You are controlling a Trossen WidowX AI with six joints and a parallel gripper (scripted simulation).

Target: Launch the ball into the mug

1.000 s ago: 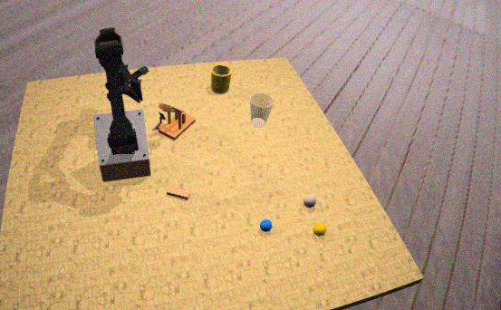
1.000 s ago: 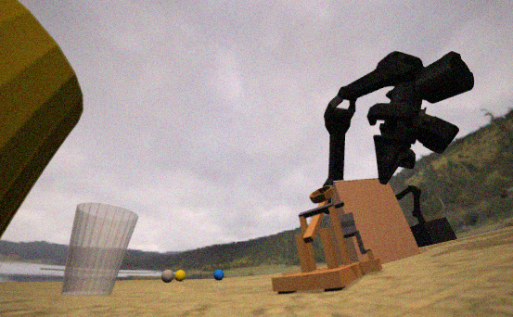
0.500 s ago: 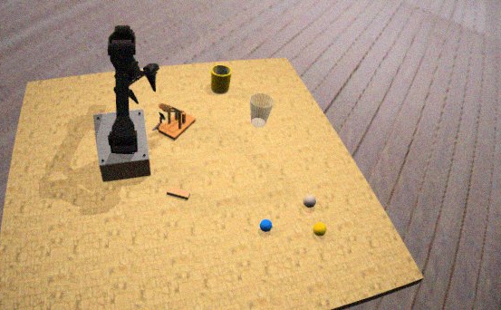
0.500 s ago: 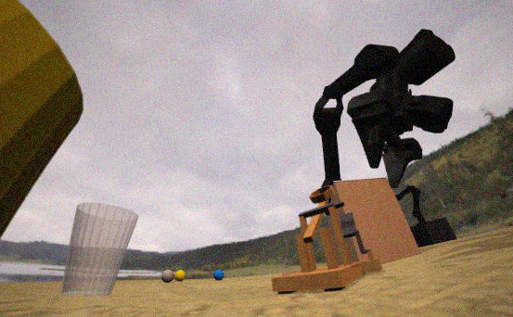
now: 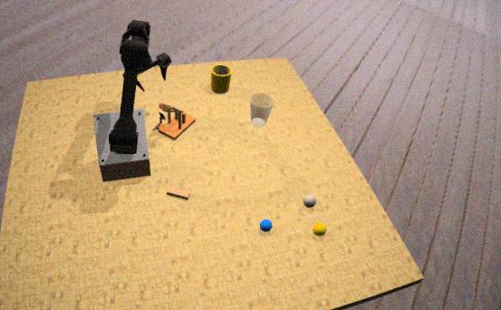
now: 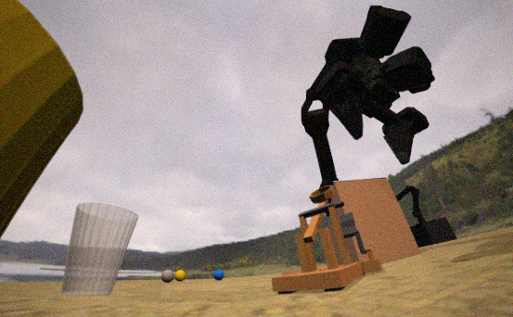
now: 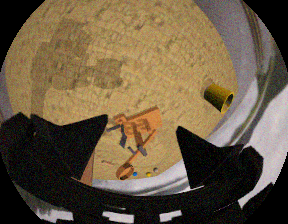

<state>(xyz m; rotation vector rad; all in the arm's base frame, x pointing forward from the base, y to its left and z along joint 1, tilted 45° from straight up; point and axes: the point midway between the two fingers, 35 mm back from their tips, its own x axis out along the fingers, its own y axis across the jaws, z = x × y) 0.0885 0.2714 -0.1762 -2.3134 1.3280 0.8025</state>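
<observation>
The wooden catapult [image 5: 172, 130] [image 6: 318, 281] [image 7: 153, 118] stands beside the arm's base. Its throwing arm is up, and its ring-like cup [image 6: 322, 195] [image 7: 125, 171] is high; I see no ball in it. The yellow mug [image 5: 220, 83] [image 6: 16, 102] [image 7: 216, 97] stands upright near the table's back edge. Its inside looks dark, and I cannot tell whether a ball is in it. My gripper [image 5: 153, 84] [image 6: 381, 150] [image 7: 143, 124] is open and empty, in the air above the catapult, fingers pointing down.
A clear ribbed cup [image 5: 261, 109] [image 6: 96, 250] stands right of the mug in the top view. A blue ball [image 5: 265, 225] [image 6: 218, 274], a yellow ball [image 5: 320, 228] [image 6: 180, 275] and a pale ball [image 5: 310, 200] [image 6: 167, 275] lie at the front right. A small wooden strip [image 5: 178, 194] lies before my base.
</observation>
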